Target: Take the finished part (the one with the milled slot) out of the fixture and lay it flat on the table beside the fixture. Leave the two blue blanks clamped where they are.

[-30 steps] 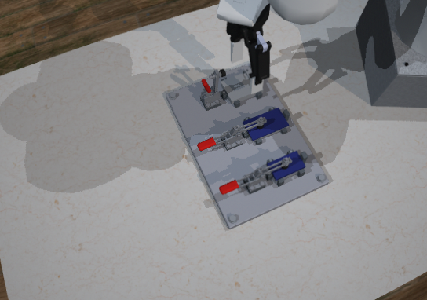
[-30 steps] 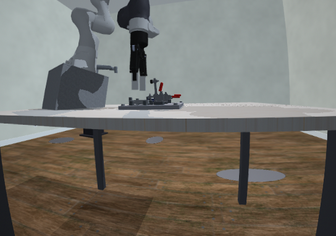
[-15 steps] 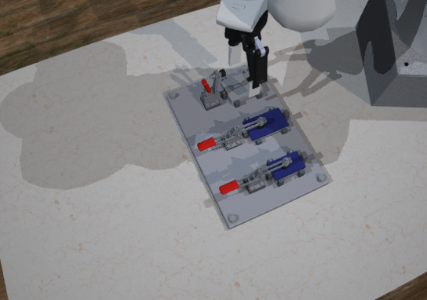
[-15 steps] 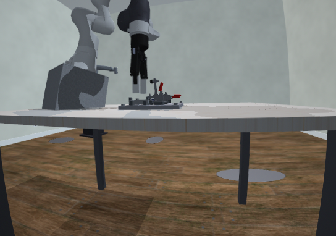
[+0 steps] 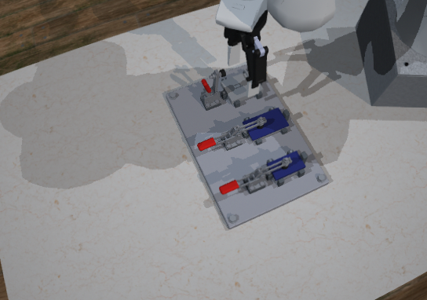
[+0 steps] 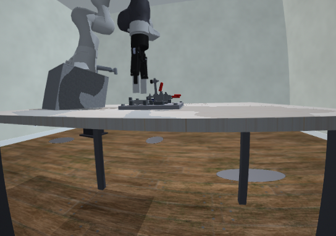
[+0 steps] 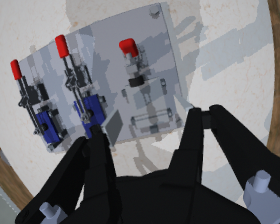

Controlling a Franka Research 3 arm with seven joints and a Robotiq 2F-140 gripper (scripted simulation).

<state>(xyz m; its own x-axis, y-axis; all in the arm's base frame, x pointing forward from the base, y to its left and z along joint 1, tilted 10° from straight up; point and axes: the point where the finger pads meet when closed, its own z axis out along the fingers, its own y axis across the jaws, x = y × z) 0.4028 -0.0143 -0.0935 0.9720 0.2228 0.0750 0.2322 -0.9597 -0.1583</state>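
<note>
The gripper (image 5: 244, 71) hangs above the far end of the fixture plate (image 5: 196, 146), fingers pointing down, spread partway and grasping nothing. In the side view it (image 6: 139, 88) is above the plate (image 6: 151, 107) and apart from it, with bare air between the pale fingertips (image 6: 136, 88) and the parts below.

Going left to right in the overhead view: to the left of the gripper, the nearest clamp (image 5: 213, 93) has its red handle (image 5: 206, 85) tipped up and its arm raised, so that station is unclamped. Just right of that clamp and below the gripper lies the finished part (image 5: 239, 93), a pale grey block sitting between small stops on the plate; its slot is too small to make out here. The dark right finger (image 5: 256, 67) hangs over the block's far right side, while the pale left fingertip (image 5: 231, 55) shows beyond its far edge. The part is in the fixture, not on the table (image 5: 98, 213).

Further from the gripper, toward the camera, sit the two blue blanks. The middle one (image 5: 271, 122) has a clamp arm lying across it with the red handle (image 5: 206, 144) flat to the left; the nearest one (image 5: 290, 167) is held the same way, its handle (image 5: 228, 187) flat as well.

In the wrist view, the two blue blanks (image 7: 46, 122) (image 7: 90, 110) are off to the left of the fingers, and the raised red handle (image 7: 129, 48) stands ahead, with the grey part (image 7: 153, 118) just in front of the gap between the fingers
</note>
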